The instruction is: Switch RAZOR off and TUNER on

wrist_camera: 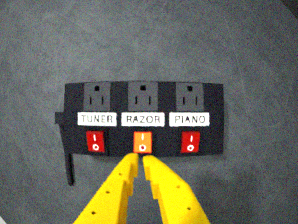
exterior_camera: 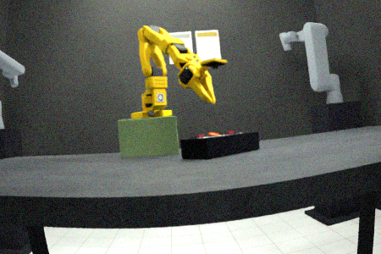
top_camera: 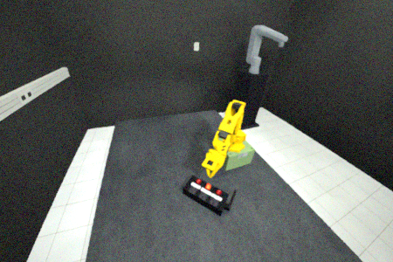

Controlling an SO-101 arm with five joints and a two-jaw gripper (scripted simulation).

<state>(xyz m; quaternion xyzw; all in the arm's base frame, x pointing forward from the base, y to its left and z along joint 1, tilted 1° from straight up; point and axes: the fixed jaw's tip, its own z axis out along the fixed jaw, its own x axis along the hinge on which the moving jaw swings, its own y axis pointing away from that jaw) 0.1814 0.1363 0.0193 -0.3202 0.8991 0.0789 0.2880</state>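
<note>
The black power strip [wrist_camera: 141, 123] lies face up on the dark table, also in the top view [top_camera: 206, 192] and the exterior view [exterior_camera: 219, 143]. It has three switches under white labels. The TUNER switch [wrist_camera: 96, 140] on the left is dark red. The RAZOR switch [wrist_camera: 143, 141] in the middle glows orange. The third switch [wrist_camera: 190, 141] on the right is dark red. My yellow gripper [wrist_camera: 140, 157] is shut and empty. Its tips point down at the RAZOR switch and hang above the strip, apart from it.
My arm stands on a green block [top_camera: 239, 155] just behind the strip. The strip's short black cord [wrist_camera: 68, 163] sticks out at its left end. A grey robot arm [top_camera: 261, 45] stands on a dark pedestal far behind the table.
</note>
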